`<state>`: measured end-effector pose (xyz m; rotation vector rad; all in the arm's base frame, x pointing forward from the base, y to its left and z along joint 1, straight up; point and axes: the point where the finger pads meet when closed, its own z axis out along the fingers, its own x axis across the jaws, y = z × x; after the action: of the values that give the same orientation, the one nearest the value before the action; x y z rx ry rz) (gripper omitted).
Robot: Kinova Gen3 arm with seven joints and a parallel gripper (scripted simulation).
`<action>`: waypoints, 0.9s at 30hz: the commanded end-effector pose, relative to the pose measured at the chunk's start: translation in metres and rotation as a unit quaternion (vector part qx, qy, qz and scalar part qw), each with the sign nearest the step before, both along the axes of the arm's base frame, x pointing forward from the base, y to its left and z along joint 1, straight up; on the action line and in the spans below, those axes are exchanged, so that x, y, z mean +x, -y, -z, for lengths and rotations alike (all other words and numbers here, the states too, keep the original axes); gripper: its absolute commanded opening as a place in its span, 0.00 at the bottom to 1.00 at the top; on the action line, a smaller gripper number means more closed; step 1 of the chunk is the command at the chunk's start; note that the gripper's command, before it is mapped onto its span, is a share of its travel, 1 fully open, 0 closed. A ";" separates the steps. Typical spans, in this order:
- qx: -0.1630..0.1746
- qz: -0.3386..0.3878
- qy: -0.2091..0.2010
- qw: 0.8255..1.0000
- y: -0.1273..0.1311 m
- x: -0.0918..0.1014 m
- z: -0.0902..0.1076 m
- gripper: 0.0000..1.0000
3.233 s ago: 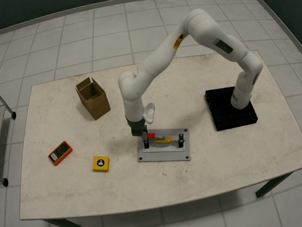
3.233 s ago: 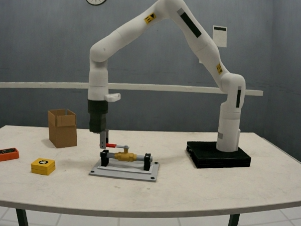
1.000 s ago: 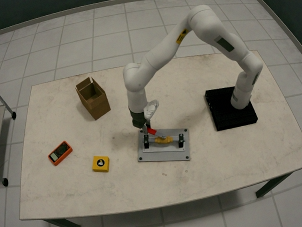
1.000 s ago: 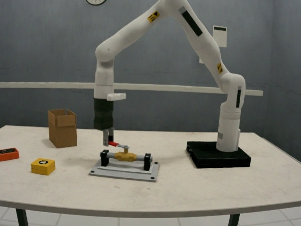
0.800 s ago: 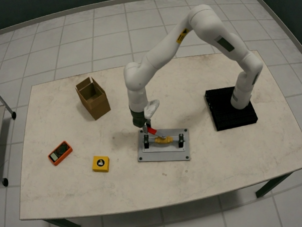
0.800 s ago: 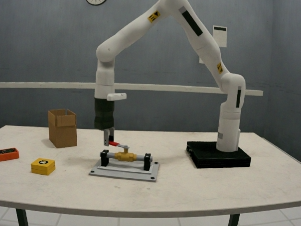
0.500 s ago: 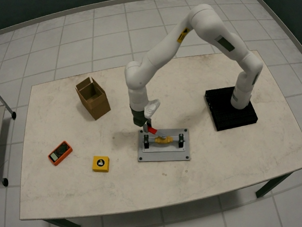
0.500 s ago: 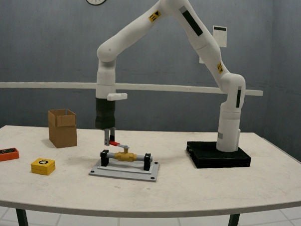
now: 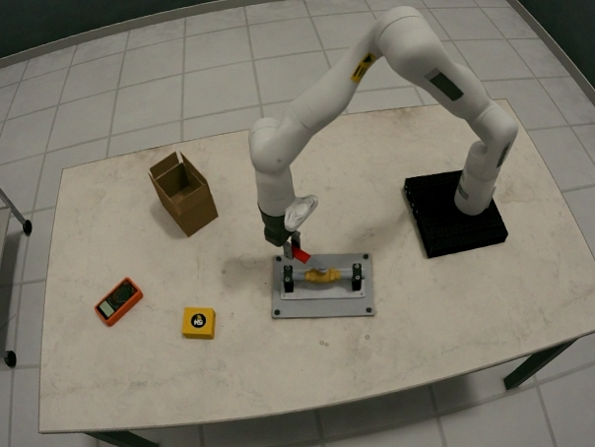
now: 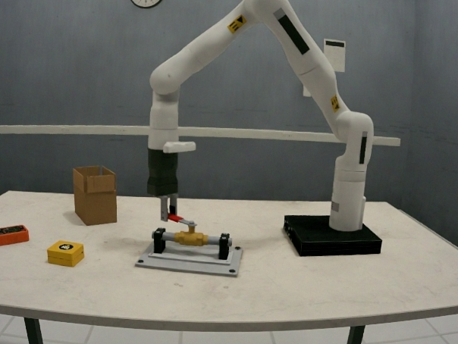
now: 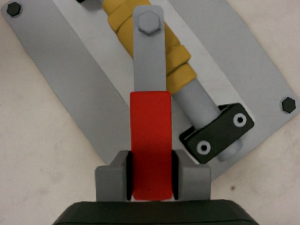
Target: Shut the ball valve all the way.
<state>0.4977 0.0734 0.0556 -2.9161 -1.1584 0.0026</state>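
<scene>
A yellow ball valve (image 9: pixel 319 277) sits in a grey pipe held by two black clamps on a grey base plate (image 9: pixel 322 287). Its lever has a grey arm and a red handle (image 9: pixel 300 254) that points away from the pipe at an angle toward the back left. My gripper (image 9: pixel 291 246) is shut on the red handle's end. In the wrist view the two grey fingers clamp the red handle (image 11: pixel 151 144) on both sides, and the valve body (image 11: pixel 155 44) lies beyond it. From the side, the gripper (image 10: pixel 167 212) hangs straight down over the handle (image 10: pixel 175 218).
An open cardboard box (image 9: pixel 183 192) stands at the back left. An orange multimeter (image 9: pixel 118 300) and a yellow box (image 9: pixel 199 322) lie at the front left. The arm's black base (image 9: pixel 454 213) is at the right.
</scene>
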 end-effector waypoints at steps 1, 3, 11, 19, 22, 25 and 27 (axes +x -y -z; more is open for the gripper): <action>0.000 0.017 0.000 1.000 0.002 -0.002 -0.001 0.00; 0.000 0.024 0.000 1.000 0.003 -0.003 -0.001 0.00; 0.000 0.043 0.000 0.999 0.005 -0.005 -0.001 0.00; 0.000 0.069 0.000 0.998 0.008 -0.009 -0.001 0.00; 0.000 0.076 0.000 0.997 0.008 -0.010 -0.001 0.00; 0.000 0.078 0.000 0.997 0.009 -0.010 -0.001 0.00; 0.000 0.083 0.000 0.997 0.009 -0.011 -0.001 0.00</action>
<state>0.4877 0.0652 0.0556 -2.9969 -0.9307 0.0029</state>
